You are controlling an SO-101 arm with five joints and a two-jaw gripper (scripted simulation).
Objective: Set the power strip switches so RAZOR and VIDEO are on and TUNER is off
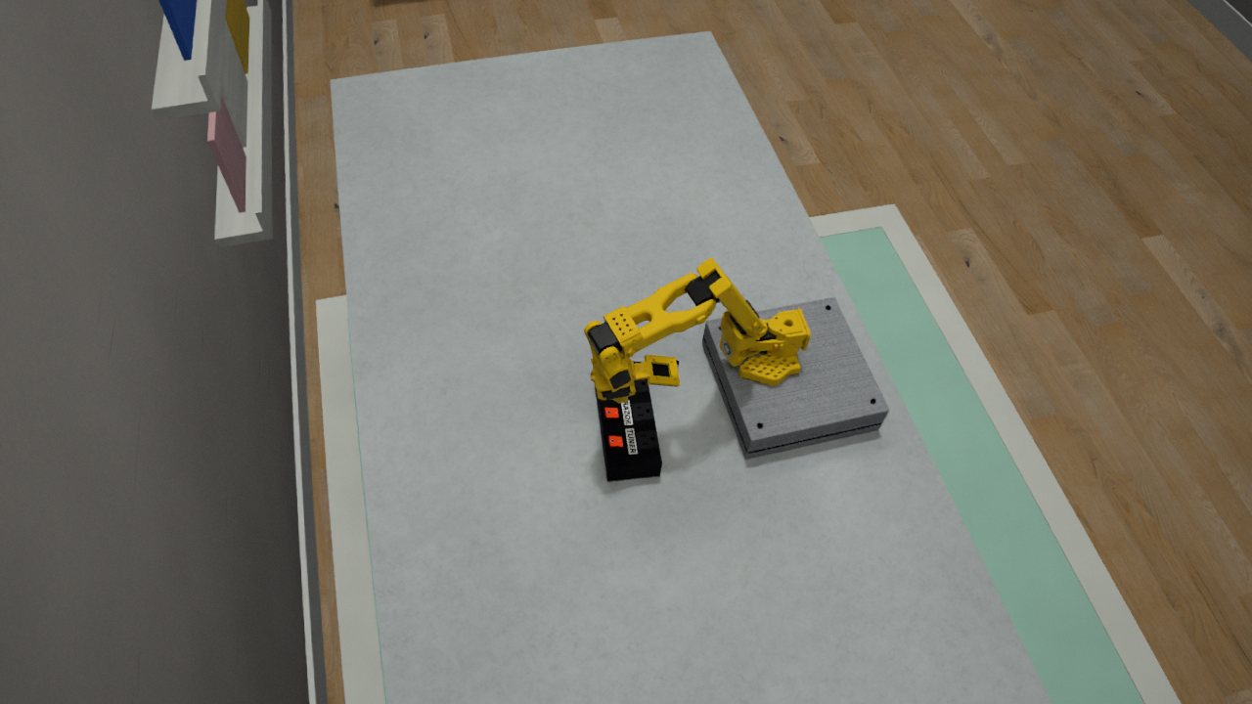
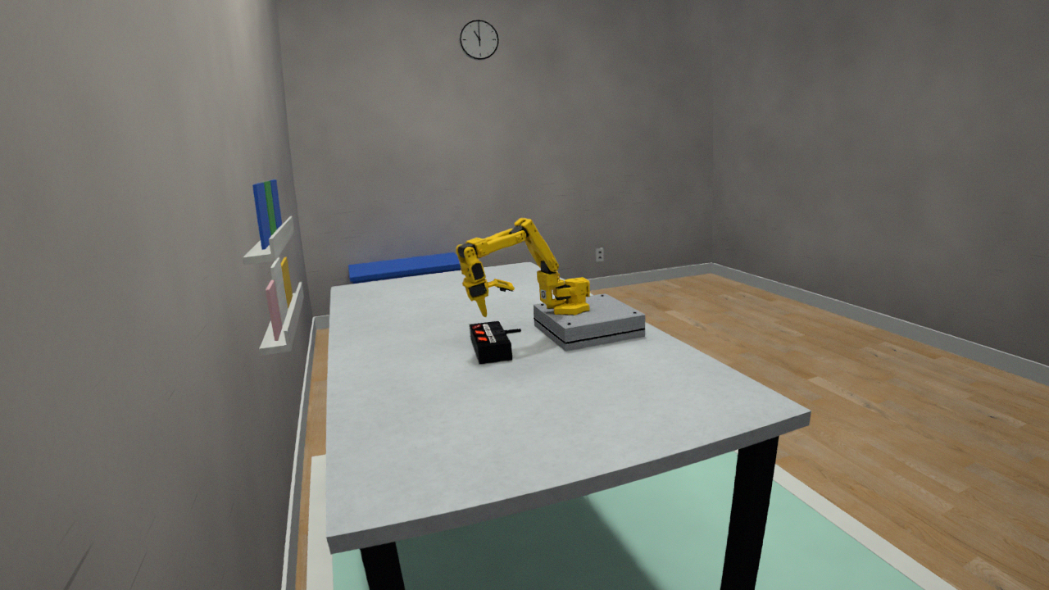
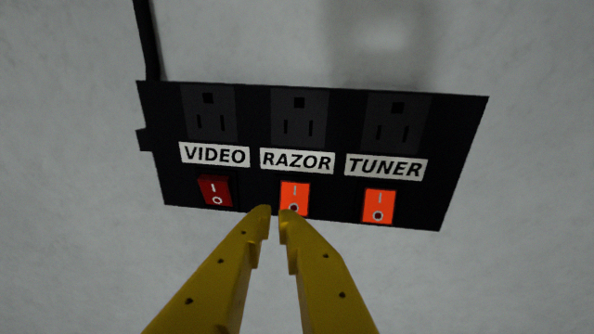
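A black power strip (image 3: 306,153) (image 1: 632,437) (image 2: 491,343) lies face up on the grey table, sockets and three labelled switches showing. The VIDEO switch (image 3: 215,190) is dark red. The RAZOR switch (image 3: 294,198) and the TUNER switch (image 3: 379,206) glow bright orange-red. My gripper (image 3: 275,214) (image 2: 480,309) is shut and empty. Its tips hang a little above the strip, near its front edge between the VIDEO and RAZOR switches. In the top view the arm hides the VIDEO end of the strip.
The strip's black cord (image 3: 148,42) runs away from its VIDEO end. The arm's grey base block (image 1: 792,385) (image 2: 590,321) stands on the table right beside the strip. The table (image 1: 525,218) stretches on beyond it. Wall shelves (image 2: 274,293) hang to the left.
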